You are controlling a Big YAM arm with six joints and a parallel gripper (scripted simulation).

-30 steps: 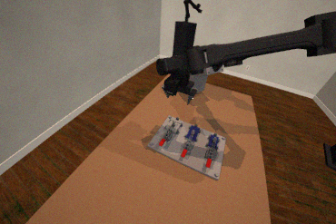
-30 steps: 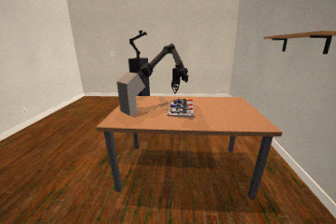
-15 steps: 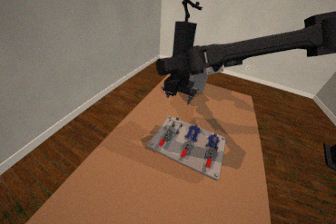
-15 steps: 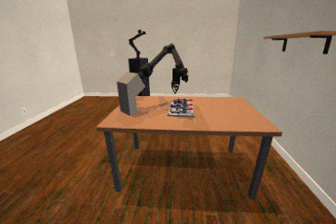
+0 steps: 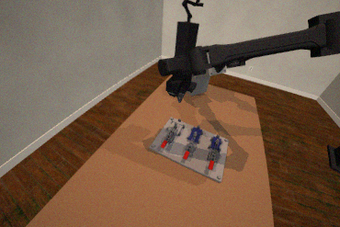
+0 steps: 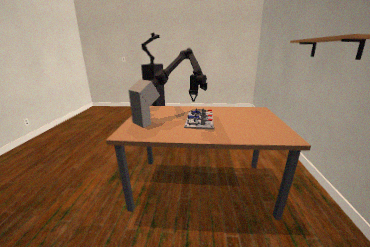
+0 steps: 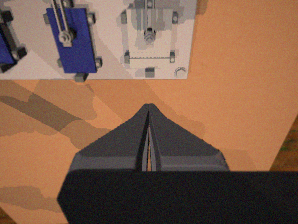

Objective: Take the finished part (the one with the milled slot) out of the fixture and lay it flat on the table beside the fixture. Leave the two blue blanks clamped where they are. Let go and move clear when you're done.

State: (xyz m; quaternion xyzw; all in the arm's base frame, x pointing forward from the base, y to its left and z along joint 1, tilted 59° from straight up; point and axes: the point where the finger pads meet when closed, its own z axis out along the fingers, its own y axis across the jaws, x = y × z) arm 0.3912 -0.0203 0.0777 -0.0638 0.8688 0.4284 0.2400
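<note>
The finished part [image 5: 176,128] [image 7: 137,46], pale with a thin slot line across it, lies in the end station of the light grey fixture [image 5: 198,161] [image 7: 109,45]. A toggle clamp [image 7: 149,35] reaches over it; whether it presses is hard to tell. One blue blank [image 5: 198,131] [image 7: 80,52] sits beside it under its own clamp. The other blue blank [image 5: 214,140] [image 7: 4,50] is cut off at the left in the wrist view. My gripper [image 5: 179,100] [image 6: 193,99] [image 7: 149,111] is shut and empty, above the table just off the fixture's edge on the blanks' side.
Red clamp handles [image 5: 164,144] [image 5: 186,155] [image 5: 211,164] point away from my gripper. A tall grey block [image 5: 200,85] [image 6: 140,106] stands on the wooden table [image 5: 138,187] [image 6: 250,129]. A wall shelf [image 6: 330,38] is far to the right in the exterior view.
</note>
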